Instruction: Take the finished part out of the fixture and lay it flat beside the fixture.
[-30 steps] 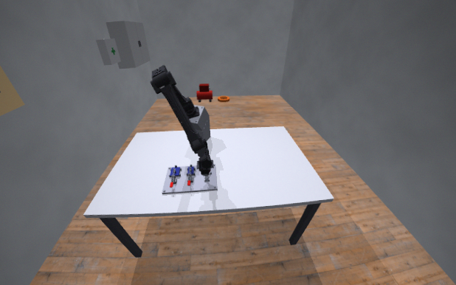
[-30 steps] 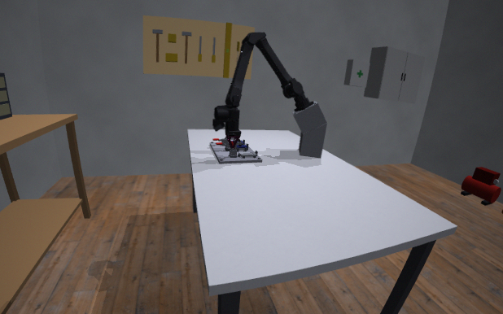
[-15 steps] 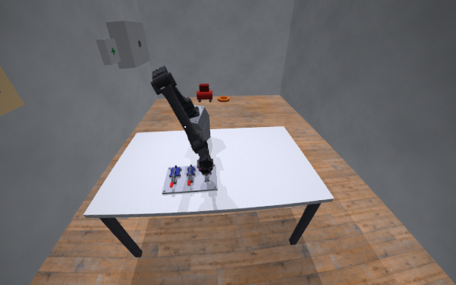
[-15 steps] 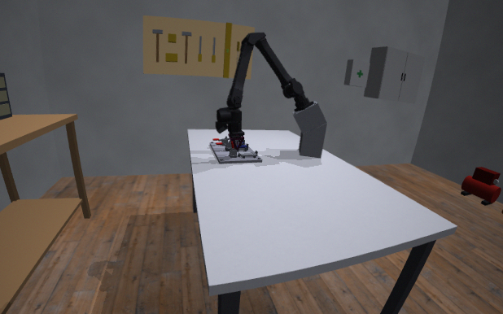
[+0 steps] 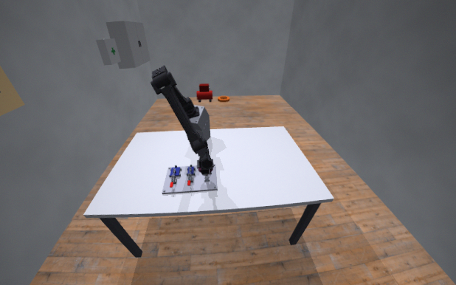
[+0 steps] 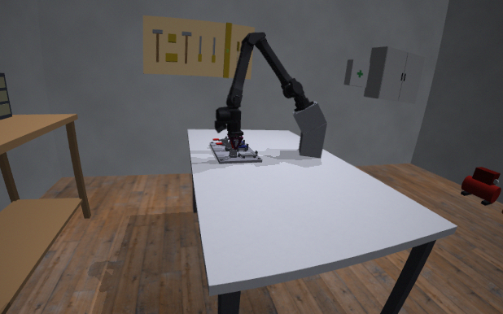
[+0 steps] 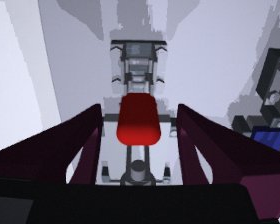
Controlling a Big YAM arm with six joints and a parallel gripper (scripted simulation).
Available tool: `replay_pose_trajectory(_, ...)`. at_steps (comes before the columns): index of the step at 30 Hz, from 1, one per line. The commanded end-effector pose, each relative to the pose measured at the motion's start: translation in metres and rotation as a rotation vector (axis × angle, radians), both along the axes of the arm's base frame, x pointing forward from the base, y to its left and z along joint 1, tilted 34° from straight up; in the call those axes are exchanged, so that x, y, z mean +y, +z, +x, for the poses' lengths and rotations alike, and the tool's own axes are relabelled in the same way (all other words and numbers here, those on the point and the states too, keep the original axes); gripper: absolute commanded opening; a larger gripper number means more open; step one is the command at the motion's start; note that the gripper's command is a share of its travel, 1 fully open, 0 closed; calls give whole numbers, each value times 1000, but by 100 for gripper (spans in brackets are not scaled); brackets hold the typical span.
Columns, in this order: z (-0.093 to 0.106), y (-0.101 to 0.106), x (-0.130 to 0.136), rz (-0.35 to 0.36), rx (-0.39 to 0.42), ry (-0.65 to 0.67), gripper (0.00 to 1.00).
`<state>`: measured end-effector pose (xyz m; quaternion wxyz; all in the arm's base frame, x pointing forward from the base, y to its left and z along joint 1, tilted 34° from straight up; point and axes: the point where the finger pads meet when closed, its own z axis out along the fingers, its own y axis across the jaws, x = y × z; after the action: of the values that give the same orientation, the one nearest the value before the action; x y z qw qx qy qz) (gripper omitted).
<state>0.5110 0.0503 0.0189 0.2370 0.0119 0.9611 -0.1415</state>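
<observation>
Now hand (image 7: 139, 137) half-open, empty — red clamp handle (image 7: 138, 120) between its fingers, untouched.

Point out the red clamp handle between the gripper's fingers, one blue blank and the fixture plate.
red clamp handle (image 7: 139, 120): wrist view, middle of its rounded red grip.
blue blank (image 5: 175, 171): top view, top face of the leftmost blank.
fixture plate (image 5: 169, 190): top view, bare front-left corner of the plate.
</observation>
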Motion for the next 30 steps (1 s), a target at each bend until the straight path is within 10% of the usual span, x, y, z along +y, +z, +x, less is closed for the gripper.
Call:
replay_pose_trajectory(1,17,25,11,14,-62,15,45)
replay_pose_trajectory(30,-27,35,18,-3,16,4,45)
